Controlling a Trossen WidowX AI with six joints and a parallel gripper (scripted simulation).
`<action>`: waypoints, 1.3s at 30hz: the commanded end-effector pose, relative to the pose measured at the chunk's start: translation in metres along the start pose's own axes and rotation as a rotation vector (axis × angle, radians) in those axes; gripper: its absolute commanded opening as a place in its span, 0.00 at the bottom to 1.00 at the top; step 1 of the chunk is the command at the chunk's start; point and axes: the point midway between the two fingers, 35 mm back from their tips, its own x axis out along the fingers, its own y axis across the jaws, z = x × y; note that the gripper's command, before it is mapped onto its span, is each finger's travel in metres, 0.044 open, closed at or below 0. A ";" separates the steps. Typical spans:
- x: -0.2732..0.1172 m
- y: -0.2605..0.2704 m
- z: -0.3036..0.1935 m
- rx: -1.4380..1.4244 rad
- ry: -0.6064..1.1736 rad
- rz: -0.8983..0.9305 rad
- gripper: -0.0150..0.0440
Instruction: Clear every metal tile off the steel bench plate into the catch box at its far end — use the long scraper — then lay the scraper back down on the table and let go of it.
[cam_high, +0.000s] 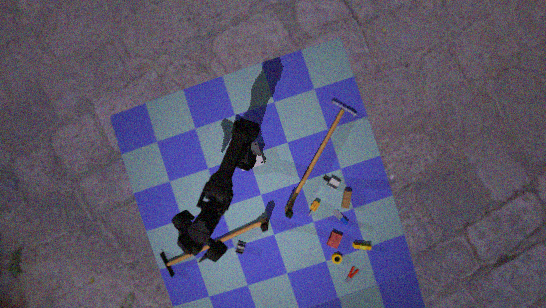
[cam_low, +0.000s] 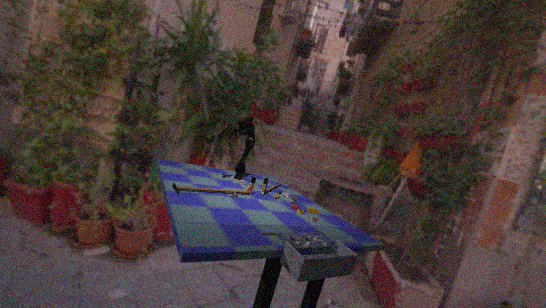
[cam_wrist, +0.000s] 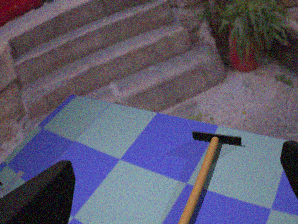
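My gripper (cam_high: 195, 240) (cam_low: 246, 125) (cam_wrist: 182, 163) is open and empty, held high over the table's left part in the overhead view. Below it lies a long wooden-handled tool with a black crosswise head (cam_high: 167, 264) (cam_wrist: 216, 138); the arm hides part of its handle. A second long-handled tool with a greyish head (cam_high: 344, 106) lies farther right, its handle (cam_high: 320, 150) slanting. I cannot tell which tool is the scraper. The grey catch box (cam_low: 320, 267) hangs at the table's near edge in the exterior view. Several pale pieces show at its top; plate and tiles cannot be told apart there.
Small items lie right of the middle: a red block (cam_high: 335, 238), a yellow ring (cam_high: 337, 258), a brown block (cam_high: 347, 197), a yellow piece (cam_high: 362, 245) and red pliers (cam_high: 349, 275). A small metallic piece (cam_high: 241, 246) lies beside the black-headed tool's handle.
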 end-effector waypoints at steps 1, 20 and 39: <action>-0.008 -0.011 0.000 -0.027 0.006 -0.015 1.00; -0.042 -0.059 -0.012 -0.146 0.081 -0.107 1.00; -0.053 -0.070 -0.017 -0.174 0.104 -0.130 1.00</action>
